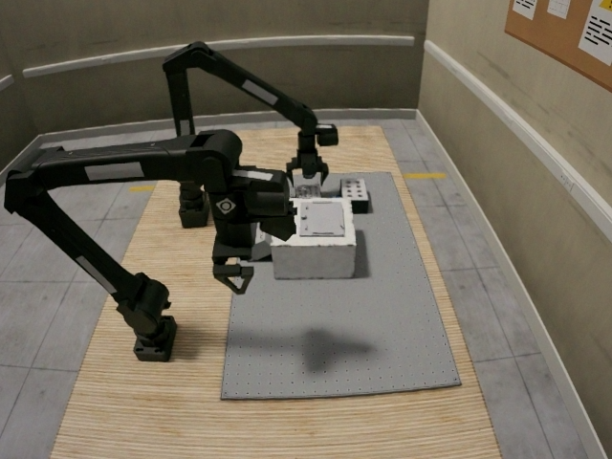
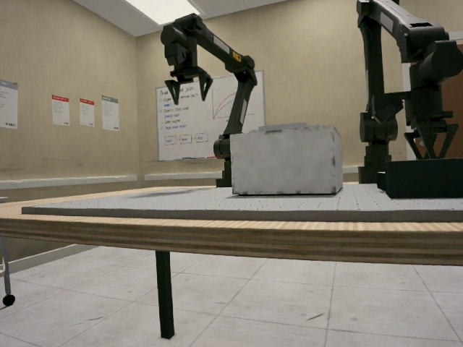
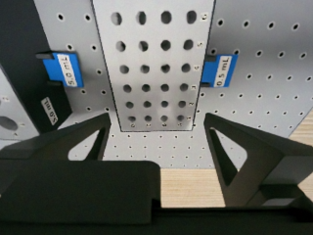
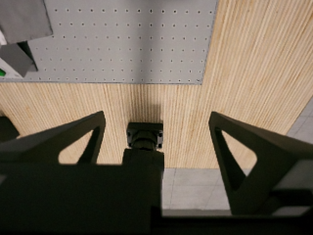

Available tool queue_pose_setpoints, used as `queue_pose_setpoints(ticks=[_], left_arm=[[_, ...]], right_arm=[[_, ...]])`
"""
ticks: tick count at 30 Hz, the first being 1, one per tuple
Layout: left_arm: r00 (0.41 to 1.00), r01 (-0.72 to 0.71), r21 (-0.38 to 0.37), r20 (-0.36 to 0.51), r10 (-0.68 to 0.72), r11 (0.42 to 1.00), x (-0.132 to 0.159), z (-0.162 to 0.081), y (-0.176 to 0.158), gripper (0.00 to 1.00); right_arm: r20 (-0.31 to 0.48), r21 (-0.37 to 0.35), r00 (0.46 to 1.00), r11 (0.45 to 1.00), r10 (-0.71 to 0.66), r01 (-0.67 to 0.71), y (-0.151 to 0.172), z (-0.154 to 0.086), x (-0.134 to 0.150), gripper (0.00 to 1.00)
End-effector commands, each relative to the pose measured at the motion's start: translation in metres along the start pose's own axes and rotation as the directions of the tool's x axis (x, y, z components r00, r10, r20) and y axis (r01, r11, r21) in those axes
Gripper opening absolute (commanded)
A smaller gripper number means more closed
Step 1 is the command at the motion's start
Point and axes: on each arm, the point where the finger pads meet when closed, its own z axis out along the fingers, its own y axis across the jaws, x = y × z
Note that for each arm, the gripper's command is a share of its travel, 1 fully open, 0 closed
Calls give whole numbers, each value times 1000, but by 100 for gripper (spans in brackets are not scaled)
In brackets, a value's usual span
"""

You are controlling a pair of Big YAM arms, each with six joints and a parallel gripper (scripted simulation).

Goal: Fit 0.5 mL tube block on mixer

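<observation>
The 0.5 mL block [image 3: 154, 57] [image 1: 307, 191], with many small holes and a blue lever [image 3: 210, 71] reading 0.5 mL, lies on the grey perforated mat. My left gripper [image 3: 156, 117] [image 1: 307, 179] [image 2: 430, 155] is open and low over it, fingertips to either side of its end in the left wrist view. Contact is not clear. The white mixer [image 1: 314, 259] [image 2: 282, 160] [image 4: 24, 20] stands on the mat, no block on its plate [image 1: 322, 222]. My right gripper [image 2: 189, 100] [image 4: 156, 117] is open and empty, high beside the mixer. The mixer's rear lip is too small to make out.
The 5.0 mL block [image 1: 356, 189] [image 2: 426, 179] [image 3: 29, 88], dark-sided with larger holes, stands beside the 0.5 mL block. Its blue lever [image 3: 55, 69] points into the gap between them. The mat [image 1: 345, 306] lies on the wooden table [image 1: 197, 425]. The right arm's base [image 1: 155, 340] stands near the table's left edge.
</observation>
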Motion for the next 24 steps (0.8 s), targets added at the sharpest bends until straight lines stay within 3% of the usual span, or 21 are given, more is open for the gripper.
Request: queue_pose_setpoints(ticks=[1,16,24], left_arm=[[1000,-1,-28,-4,1,1000,-2,-13,24,100],[1000,19,-85,-10,-20,996,9,-16,36,100],[1000,4,-32,-3,-4,999,0,2,19,100]], right_arm=[[57,4,998,1000,6,-6,-2,-23,-15,100],[38,2,999,1000,7,-7,-2,-16,-12,100],[4,-2,1000,1000,7,-7,-1,-3,-5,100]])
